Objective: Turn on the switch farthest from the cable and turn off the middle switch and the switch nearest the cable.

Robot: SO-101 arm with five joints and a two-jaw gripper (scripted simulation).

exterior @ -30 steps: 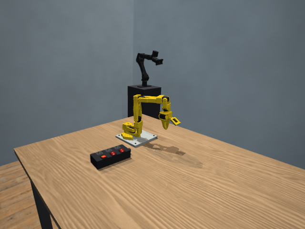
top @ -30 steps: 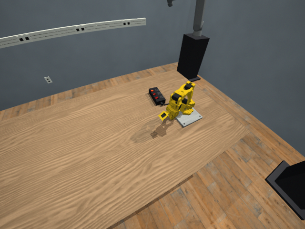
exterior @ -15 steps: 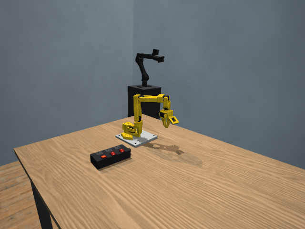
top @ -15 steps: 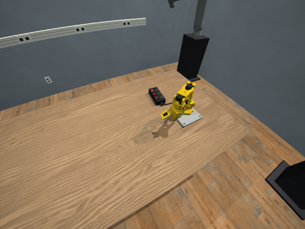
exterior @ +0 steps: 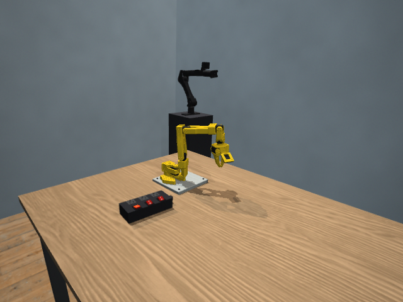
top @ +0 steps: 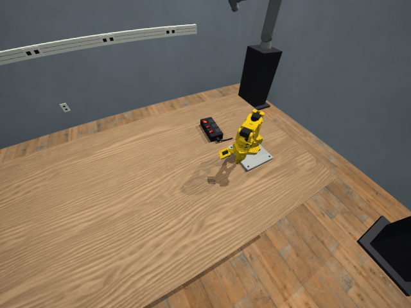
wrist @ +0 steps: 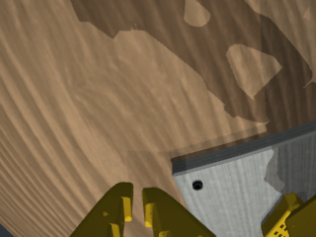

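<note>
The black power strip (top: 211, 128) lies right way up on the wooden table, left of my base plate (top: 255, 159). Its cable (top: 223, 139) leaves the end nearest my base. It also shows in the exterior view (exterior: 145, 206) with three red switches on top. The switch farthest from the cable (exterior: 136, 206) looks brighter than the middle one (exterior: 148, 202) and the nearest one (exterior: 160, 197); I cannot tell the rocker positions. My gripper (exterior: 220, 163) is shut and empty, held in the air away from the strip on the other side of the base. In the wrist view the fingertips point down at bare table beside the plate (wrist: 244, 197).
A black pedestal (top: 259, 77) with a dark arm stands just behind the table's far corner, also in the exterior view (exterior: 190, 133). A black box (top: 392, 248) sits on the floor at the right. The table edge (exterior: 32, 211) runs close behind the strip.
</note>
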